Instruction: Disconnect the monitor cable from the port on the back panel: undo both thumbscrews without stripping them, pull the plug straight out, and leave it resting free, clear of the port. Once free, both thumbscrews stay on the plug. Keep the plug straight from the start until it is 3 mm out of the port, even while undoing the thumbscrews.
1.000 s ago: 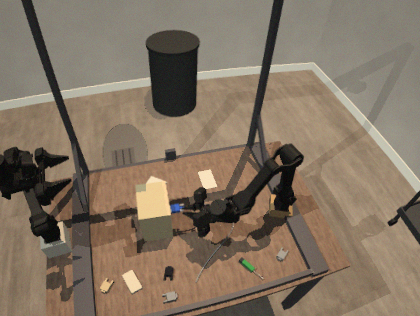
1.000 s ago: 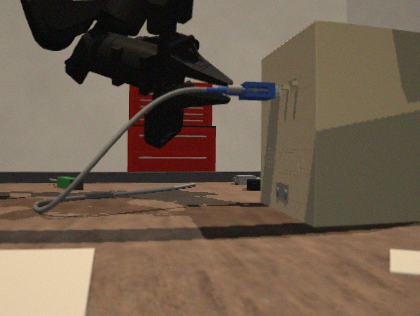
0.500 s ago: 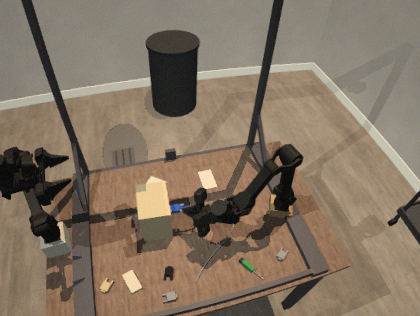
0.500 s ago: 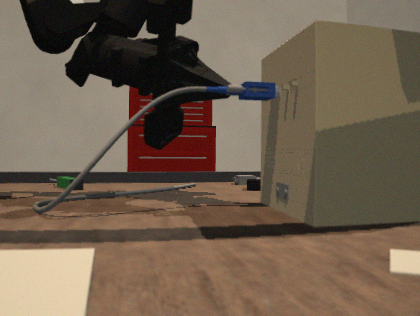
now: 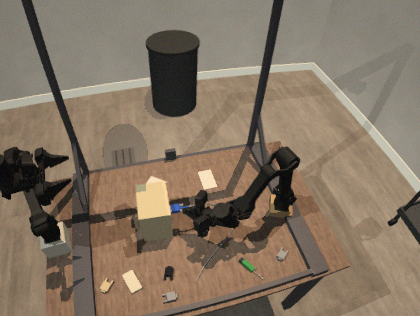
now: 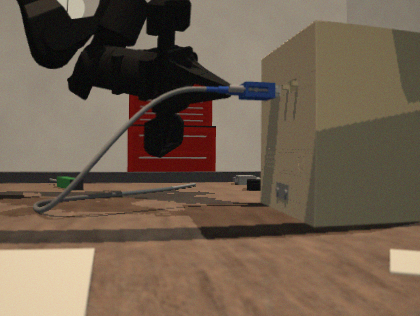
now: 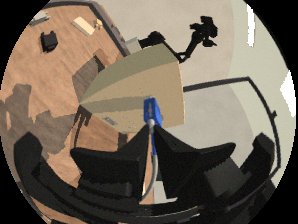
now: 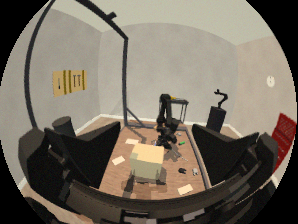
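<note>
We've got the blue plug [image 5: 175,208] [image 6: 257,90] [image 7: 153,110] at the port of the beige box [image 5: 154,202] [image 6: 365,90] [image 7: 145,85] [image 8: 147,156]; our left gripper [image 5: 191,207] [image 6: 230,90] [image 7: 151,128] is clamped on a grey thumbscrew [image 6: 236,90] [image 7: 151,123] behind it; our right gripper [image 5: 70,169] [image 8: 157,126], fingers apart, hangs well away across the box; one black bin [image 5: 174,75] stands beyond the box, contents we can't tell; around the box lie four loose connectors, three pale cards, one green screwdriver [image 5: 247,265].

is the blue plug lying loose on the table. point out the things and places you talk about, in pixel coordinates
No, the plug [image 5: 175,208] [image 6: 257,90] [image 7: 152,111] sits up at the box's [image 5: 154,200] [image 6: 365,85] [image 7: 162,90] face, well above the table [image 6: 210,275].
</note>
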`<action>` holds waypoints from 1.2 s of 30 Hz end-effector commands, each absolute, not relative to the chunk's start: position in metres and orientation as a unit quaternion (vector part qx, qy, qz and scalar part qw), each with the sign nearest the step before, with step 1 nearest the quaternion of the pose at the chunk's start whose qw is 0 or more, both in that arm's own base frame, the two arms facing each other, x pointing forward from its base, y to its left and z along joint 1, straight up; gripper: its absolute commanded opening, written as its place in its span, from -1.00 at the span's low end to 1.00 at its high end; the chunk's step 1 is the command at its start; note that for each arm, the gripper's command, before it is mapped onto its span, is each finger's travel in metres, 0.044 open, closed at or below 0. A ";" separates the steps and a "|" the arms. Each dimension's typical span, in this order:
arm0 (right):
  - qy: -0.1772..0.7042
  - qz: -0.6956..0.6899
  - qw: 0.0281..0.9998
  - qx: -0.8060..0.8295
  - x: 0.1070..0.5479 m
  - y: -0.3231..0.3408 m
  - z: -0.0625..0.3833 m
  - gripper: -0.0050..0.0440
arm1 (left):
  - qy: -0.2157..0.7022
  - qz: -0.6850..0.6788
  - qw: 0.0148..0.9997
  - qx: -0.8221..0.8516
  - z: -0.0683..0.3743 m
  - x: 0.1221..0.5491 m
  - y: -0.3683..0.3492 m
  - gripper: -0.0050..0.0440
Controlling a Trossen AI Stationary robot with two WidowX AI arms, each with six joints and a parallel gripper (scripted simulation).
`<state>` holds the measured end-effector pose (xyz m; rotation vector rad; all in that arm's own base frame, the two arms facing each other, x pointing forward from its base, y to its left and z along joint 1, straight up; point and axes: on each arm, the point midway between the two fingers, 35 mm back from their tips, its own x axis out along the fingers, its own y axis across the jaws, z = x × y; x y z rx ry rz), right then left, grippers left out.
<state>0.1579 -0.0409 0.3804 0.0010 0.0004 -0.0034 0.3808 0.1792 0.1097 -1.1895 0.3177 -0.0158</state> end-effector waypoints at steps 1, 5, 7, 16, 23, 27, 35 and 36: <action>-0.001 0.000 1.000 -0.003 0.158 -0.039 0.384 1.00 | 0.133 -0.020 0.810 -0.571 0.117 0.382 0.182 -0.80; -0.001 0.000 1.000 -0.003 0.158 -0.039 0.384 1.00 | 0.132 -0.021 0.808 -0.573 0.117 0.382 0.182 -0.80; -0.001 0.000 1.000 -0.003 0.158 -0.039 0.384 1.00 | 0.129 -0.024 0.804 -0.580 0.116 0.382 0.182 -0.80; -0.001 0.000 1.000 -0.003 0.158 -0.039 0.384 1.00 | 0.112 -0.044 0.776 -0.620 0.114 0.382 0.182 -0.80; -0.001 0.000 1.000 -0.003 0.158 -0.039 0.384 1.00 | 0.108 -0.048 0.770 -0.627 0.113 0.382 0.182 -0.80; -0.001 0.000 1.000 -0.003 0.158 -0.039 0.384 1.00 | 0.100 -0.057 0.755 -0.646 0.112 0.382 0.183 -0.80; -0.001 0.000 1.000 -0.003 0.158 -0.039 0.384 1.00 | 0.088 -0.069 0.735 -0.669 0.111 0.382 0.183 -0.80; -0.001 0.000 1.000 -0.003 0.158 -0.039 0.384 1.00 | 0.088 -0.069 0.735 -0.669 0.111 0.382 0.183 -0.80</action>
